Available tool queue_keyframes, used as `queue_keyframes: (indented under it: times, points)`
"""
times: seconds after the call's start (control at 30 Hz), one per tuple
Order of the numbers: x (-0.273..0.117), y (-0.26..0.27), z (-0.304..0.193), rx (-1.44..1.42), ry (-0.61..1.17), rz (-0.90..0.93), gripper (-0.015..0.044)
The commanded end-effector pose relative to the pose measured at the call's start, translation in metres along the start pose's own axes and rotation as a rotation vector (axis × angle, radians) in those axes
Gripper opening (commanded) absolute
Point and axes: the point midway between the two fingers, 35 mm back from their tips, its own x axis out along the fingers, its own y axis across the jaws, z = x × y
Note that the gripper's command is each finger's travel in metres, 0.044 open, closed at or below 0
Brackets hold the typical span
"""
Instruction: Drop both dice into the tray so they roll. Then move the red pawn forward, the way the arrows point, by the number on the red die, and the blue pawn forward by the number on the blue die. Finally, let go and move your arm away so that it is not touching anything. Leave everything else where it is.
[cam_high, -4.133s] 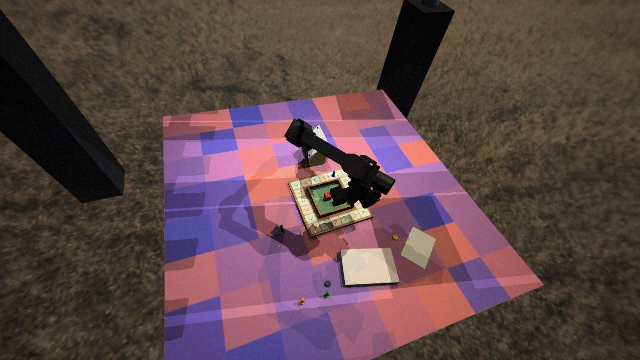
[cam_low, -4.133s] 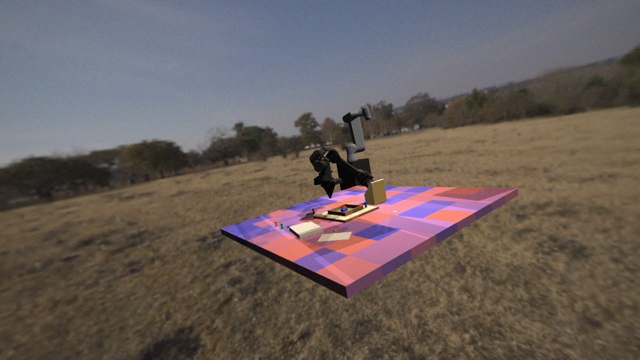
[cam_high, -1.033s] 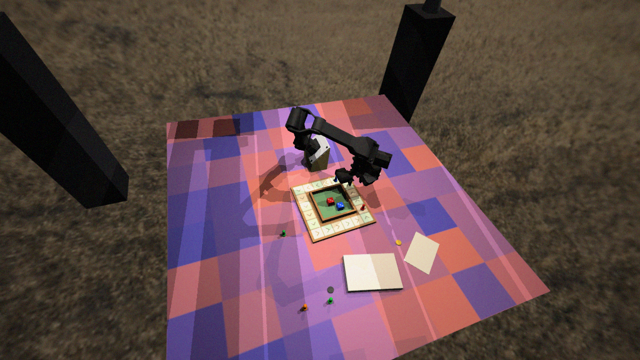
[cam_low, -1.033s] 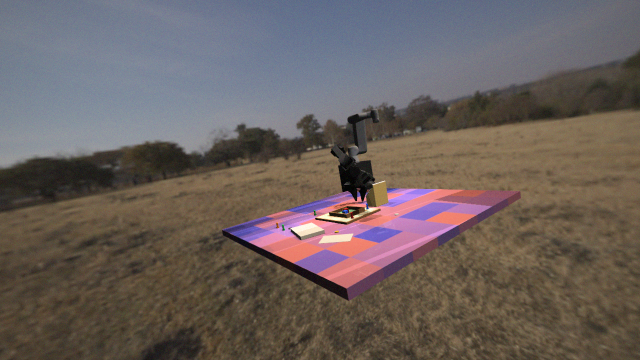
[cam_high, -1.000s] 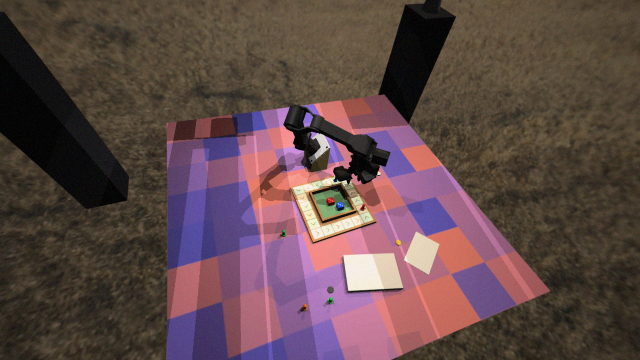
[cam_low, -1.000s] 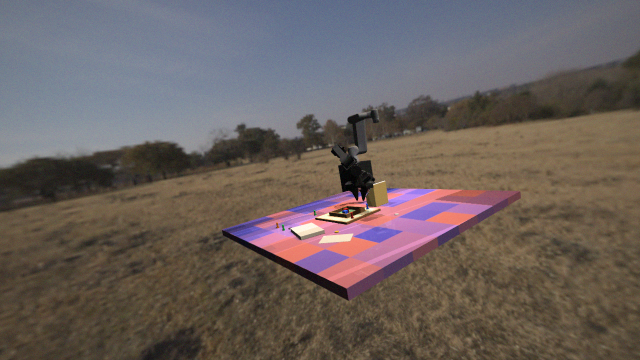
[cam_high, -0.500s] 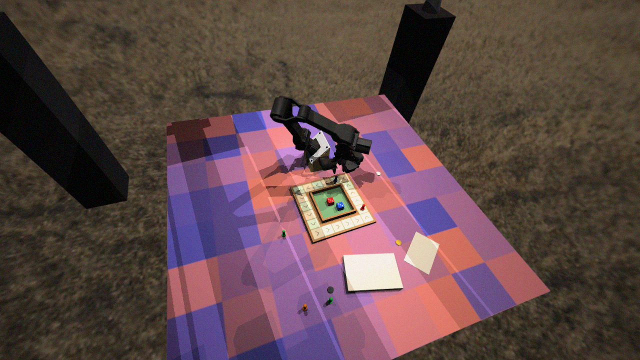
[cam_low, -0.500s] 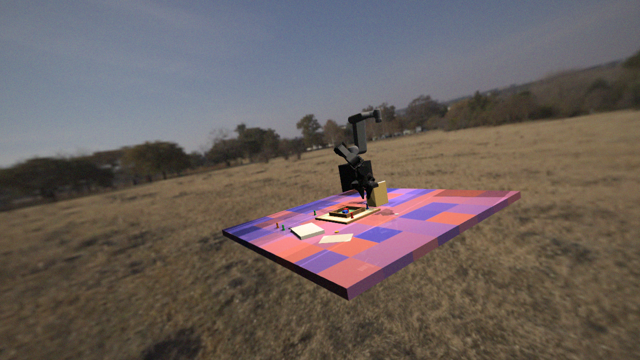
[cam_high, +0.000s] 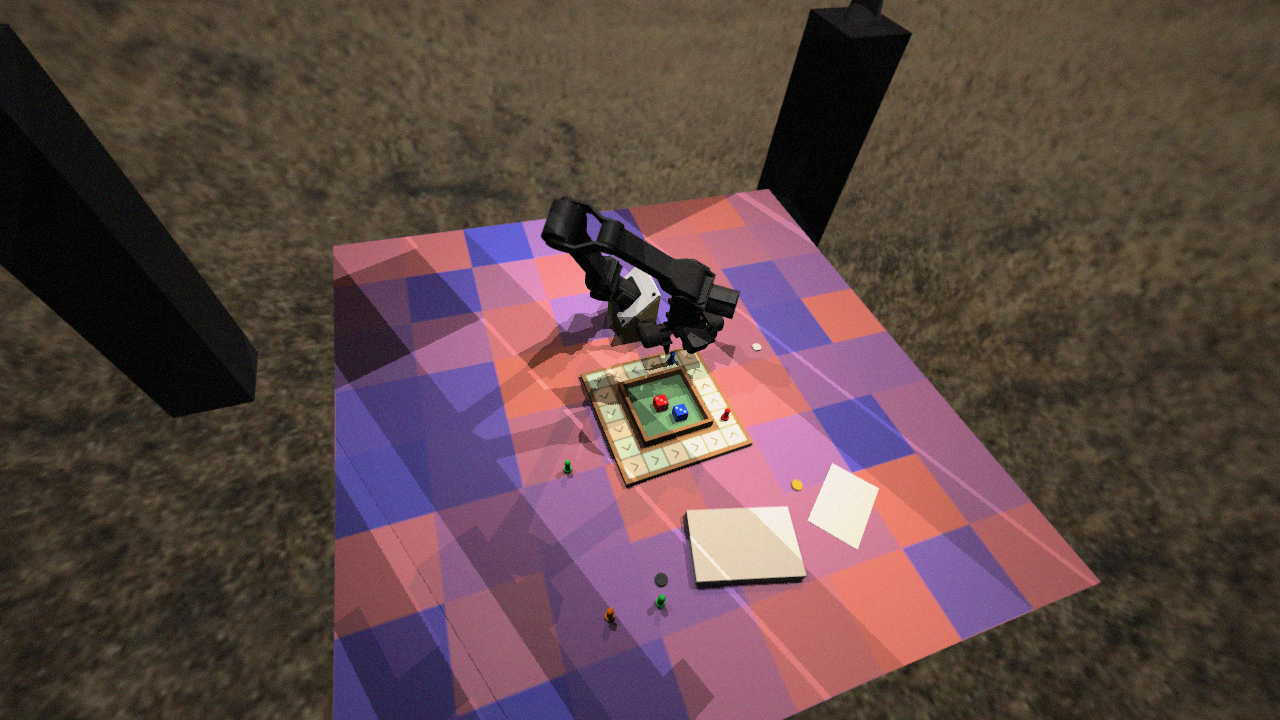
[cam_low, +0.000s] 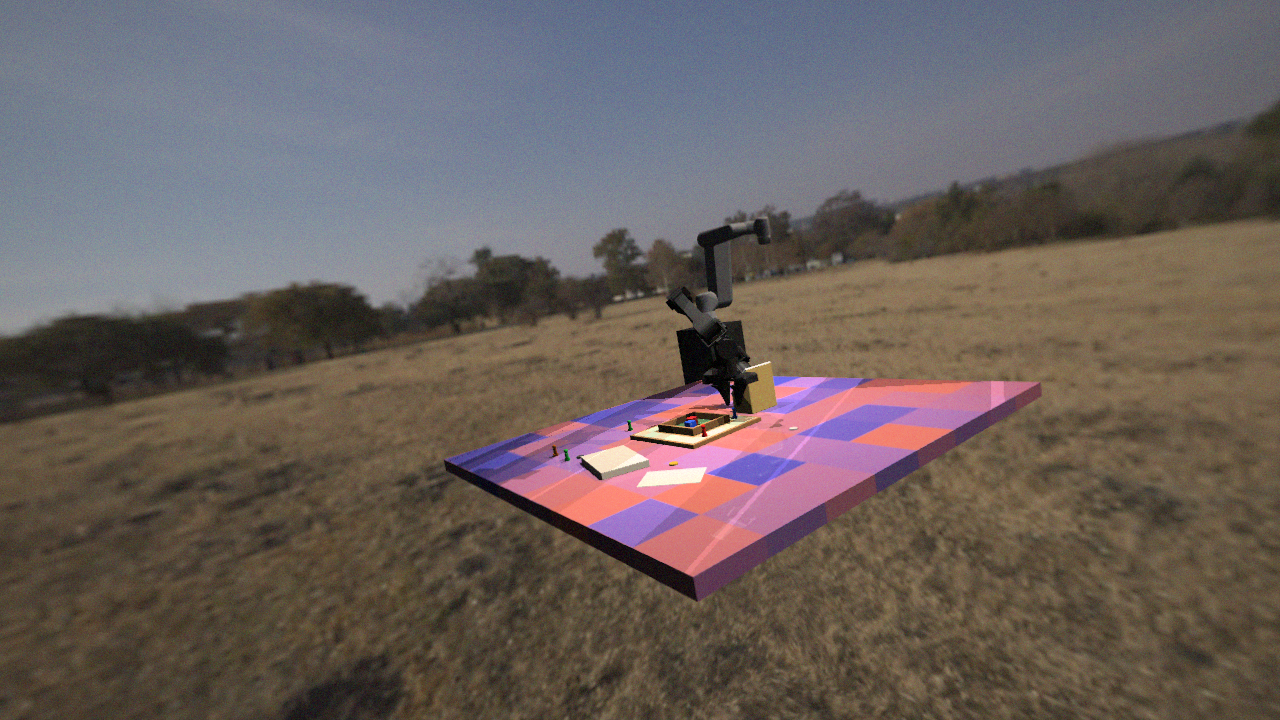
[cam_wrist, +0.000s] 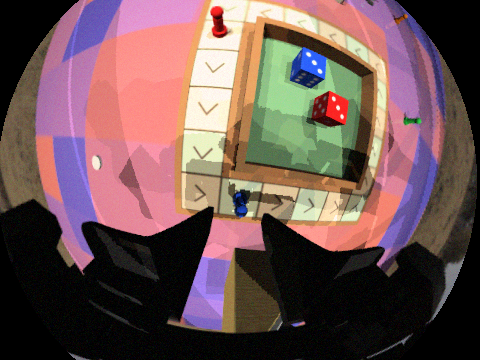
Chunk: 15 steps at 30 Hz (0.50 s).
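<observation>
My gripper is open and empty, its fingertips around or just above the blue pawn, which stands one square past the board's corner. The red pawn stands upright on the side column, beside the corner square. The red die and blue die lie in the tray. The blue die's upper face shows three; the red die appears to show three. Finger height over the board is unclear.
A white disc lies beside the board. A green pawn stands on the other side. Farther off are a pale slab, a sheet, a yellow disc, another green pawn and an orange pawn.
</observation>
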Motion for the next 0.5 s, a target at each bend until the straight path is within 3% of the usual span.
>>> queue_keyframes:
  times: [0.0, 0.47]
  points:
    - [0.009, -0.002, -0.001, -0.009, 0.002, -0.010, 0.0200]
    - [0.031, -0.003, -0.002, -0.008, 0.002, -0.012, 0.0200]
